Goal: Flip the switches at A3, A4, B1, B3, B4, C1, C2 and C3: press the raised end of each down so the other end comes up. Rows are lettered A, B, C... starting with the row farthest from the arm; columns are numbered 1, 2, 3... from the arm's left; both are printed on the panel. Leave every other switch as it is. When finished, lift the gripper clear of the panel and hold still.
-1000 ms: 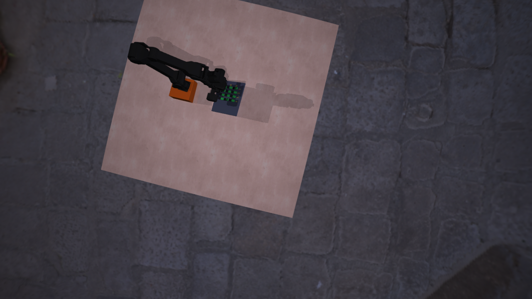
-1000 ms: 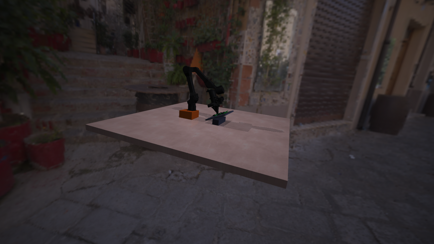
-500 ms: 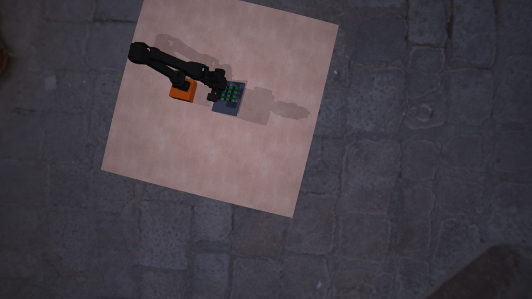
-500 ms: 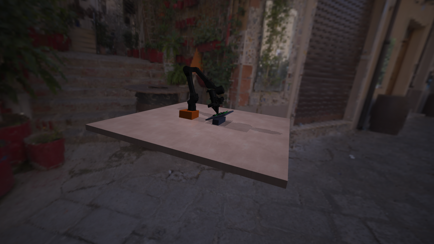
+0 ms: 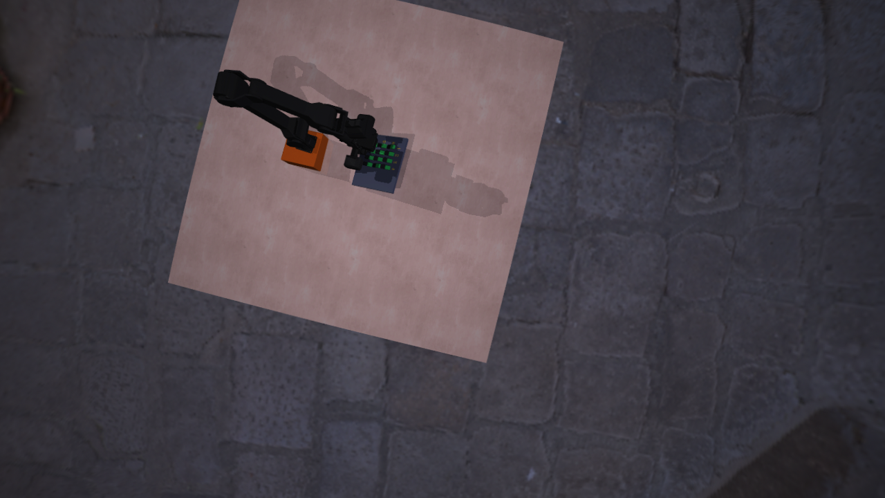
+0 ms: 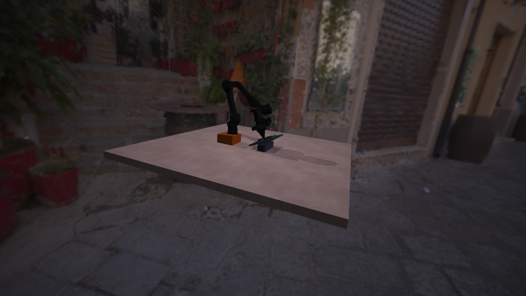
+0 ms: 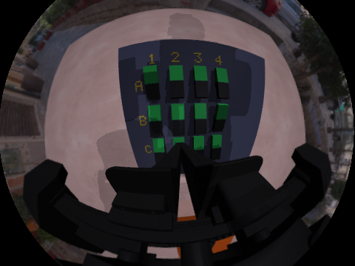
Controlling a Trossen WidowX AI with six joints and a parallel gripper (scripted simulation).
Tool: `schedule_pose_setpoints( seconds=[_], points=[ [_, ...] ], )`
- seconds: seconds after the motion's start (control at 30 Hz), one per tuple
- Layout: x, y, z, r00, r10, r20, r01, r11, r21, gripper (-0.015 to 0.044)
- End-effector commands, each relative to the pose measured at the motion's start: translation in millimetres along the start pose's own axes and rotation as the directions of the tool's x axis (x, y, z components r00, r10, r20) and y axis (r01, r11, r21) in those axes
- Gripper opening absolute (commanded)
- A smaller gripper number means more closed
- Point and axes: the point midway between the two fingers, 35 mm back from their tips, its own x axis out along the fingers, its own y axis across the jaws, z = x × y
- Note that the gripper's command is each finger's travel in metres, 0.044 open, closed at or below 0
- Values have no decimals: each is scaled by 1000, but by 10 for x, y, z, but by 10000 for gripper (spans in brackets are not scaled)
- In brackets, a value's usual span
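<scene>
The black pincer, pressed narrow and holding nothing, points down over row C near C2 on the tilted dark-blue switch panel, which stands on the pale pink table. The green-and-black rocker switches look stiff and slick; press each raised end squarely, no gripping needed.

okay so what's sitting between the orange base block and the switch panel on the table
Only the arm's wrist and shut gripper hang over that gap. In the top view, the table between the orange base and the switch panel carries nothing but shadow.
</scene>
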Motion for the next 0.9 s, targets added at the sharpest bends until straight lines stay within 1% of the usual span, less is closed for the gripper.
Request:
schedule_pose_setpoints(
  seconds=[0.0,0.1,0.17,0.3,0.43,0.53,0.6,0.7,0.87],
  points=[
    [-177,5,20,1000,1,9,-1,1000,0,0],
    [-548,5,-6,1000,4,23,-4,1000,-1,0],
    [-635,4,-23,1000,4,26,-4,1000,-2,0],
    [-635,-7,-31,1000,4,26,-4,1000,-2,0],
    [-631,-213,-179,1000,2,24,-2,1000,-2,0],
    [-630,-250,-211,1000,2,24,-2,1000,-2,0],
    [-549,-251,-204,1000,2,30,-2,1000,-2,0],
    [-297,-250,-209,999,2,50,-2,1000,-2,0],
    [-270,-250,-210,999,2,51,-2,1000,-2,0]
  ],
)
